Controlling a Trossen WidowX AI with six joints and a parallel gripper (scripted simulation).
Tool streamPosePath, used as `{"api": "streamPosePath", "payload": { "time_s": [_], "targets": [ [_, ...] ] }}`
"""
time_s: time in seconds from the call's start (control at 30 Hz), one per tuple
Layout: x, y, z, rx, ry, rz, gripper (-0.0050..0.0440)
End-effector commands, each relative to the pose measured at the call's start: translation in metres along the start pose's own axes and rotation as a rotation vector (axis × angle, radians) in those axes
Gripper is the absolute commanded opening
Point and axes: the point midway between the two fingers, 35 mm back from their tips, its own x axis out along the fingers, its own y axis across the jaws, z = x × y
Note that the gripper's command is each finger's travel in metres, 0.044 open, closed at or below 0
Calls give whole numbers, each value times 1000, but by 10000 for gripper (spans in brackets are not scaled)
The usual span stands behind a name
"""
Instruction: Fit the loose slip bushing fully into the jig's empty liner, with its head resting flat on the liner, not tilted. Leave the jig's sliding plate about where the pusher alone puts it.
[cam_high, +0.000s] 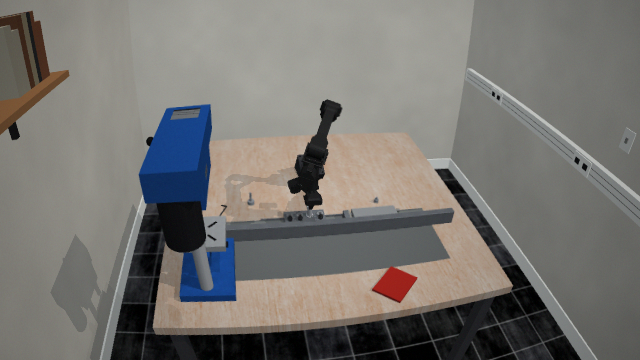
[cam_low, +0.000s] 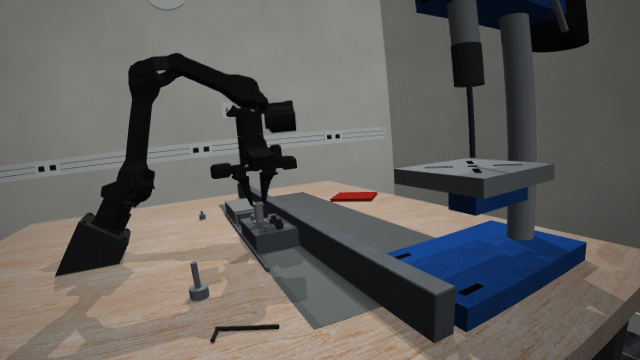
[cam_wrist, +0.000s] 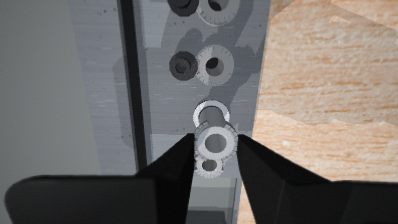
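Observation:
My gripper (cam_wrist: 215, 140) is shut on the slip bushing (cam_wrist: 215, 140), a light metal sleeve with a knurled head, held upright by the head. Its lower end stands at the empty liner, a pale ring in the jig's sliding plate (cam_wrist: 200, 75); the head is clearly above the liner. Two other liners on the plate hold bushings (cam_wrist: 215, 64) with dark screws beside them. In the exterior view the bushing (cam_low: 258, 212) stands up from the plate (cam_low: 267, 234) under my gripper (cam_low: 256, 192). In the top view my gripper (cam_high: 311, 202) is over the plate (cam_high: 304, 216).
A long dark fence rail (cam_high: 340, 226) runs beside the plate, with a grey pusher block (cam_high: 374, 211) on it. A blue drill press (cam_high: 182, 200) stands at the left. A spare pin (cam_low: 198, 284), a hex key (cam_low: 243, 330) and a red pad (cam_high: 394, 283) lie on the table.

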Motion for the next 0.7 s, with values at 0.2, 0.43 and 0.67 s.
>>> {"api": "streamPosePath", "payload": {
  "time_s": [0.2,0.43,0.67],
  "targets": [
    [3,0,-1,0,0,2,-50],
    [-2,3,-1,-5,-6,18,-50],
    [-2,3,-1,-5,-6,18,-50]
  ]
}}
